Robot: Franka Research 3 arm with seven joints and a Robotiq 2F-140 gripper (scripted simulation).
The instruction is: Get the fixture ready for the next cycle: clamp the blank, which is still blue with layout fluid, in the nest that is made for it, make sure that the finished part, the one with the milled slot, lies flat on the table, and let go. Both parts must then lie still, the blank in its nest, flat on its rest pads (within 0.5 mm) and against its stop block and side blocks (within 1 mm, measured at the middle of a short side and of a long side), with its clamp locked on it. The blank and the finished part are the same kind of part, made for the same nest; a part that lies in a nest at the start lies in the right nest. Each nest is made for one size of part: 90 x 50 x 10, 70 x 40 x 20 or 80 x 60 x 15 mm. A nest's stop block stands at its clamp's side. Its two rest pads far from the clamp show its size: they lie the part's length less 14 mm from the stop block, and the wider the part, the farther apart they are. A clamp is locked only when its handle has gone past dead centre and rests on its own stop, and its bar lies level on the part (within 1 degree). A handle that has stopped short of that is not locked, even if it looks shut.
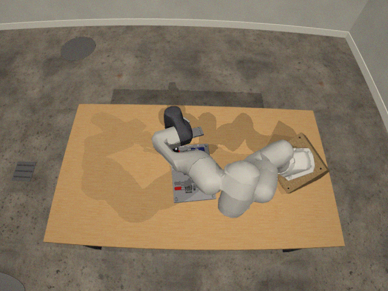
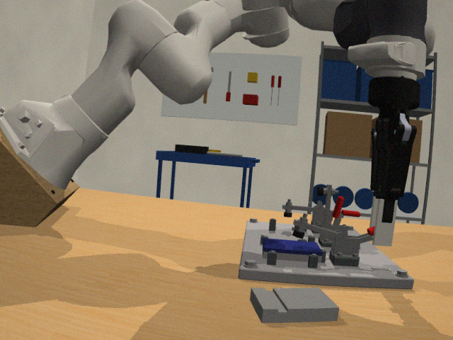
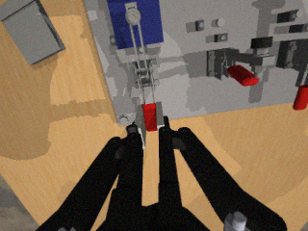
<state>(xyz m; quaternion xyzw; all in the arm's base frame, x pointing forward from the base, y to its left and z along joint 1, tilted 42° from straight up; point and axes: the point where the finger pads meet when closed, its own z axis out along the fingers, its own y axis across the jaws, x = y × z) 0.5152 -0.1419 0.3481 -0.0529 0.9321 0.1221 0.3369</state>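
The blue blank point(image 2: 292, 246) point(image 3: 135, 19) point(image 1: 200, 148) lies in the nest at the near end of the grey fixture plate point(image 2: 380, 268) point(image 3: 192, 93) point(image 1: 200, 196). That nest's clamp bar point(image 3: 140, 53) reaches over the blank, and its pad sits on the blue face. My gripper point(image 2: 382, 234) point(image 3: 151, 111) stands upright at the plate's edge, shut on this clamp's red handle point(image 3: 150, 116) point(image 2: 370, 229), which lies low, pointing away from the blank. The grey finished part point(image 2: 294, 303) point(image 3: 29, 31) point(image 1: 196, 131), slot up, lies flat on the table beside the plate. In the overhead view my wrist hides the fingers.
Two more clamps with red handles point(image 2: 339, 205) point(image 3: 243, 75) point(image 3: 300, 98) stand on the plate behind the blank's nest; another red handle point(image 1: 177, 188) shows overhead. The arm's base sits on a wooden wedge point(image 1: 305, 184) point(image 2: 22, 197) at the table's right end.
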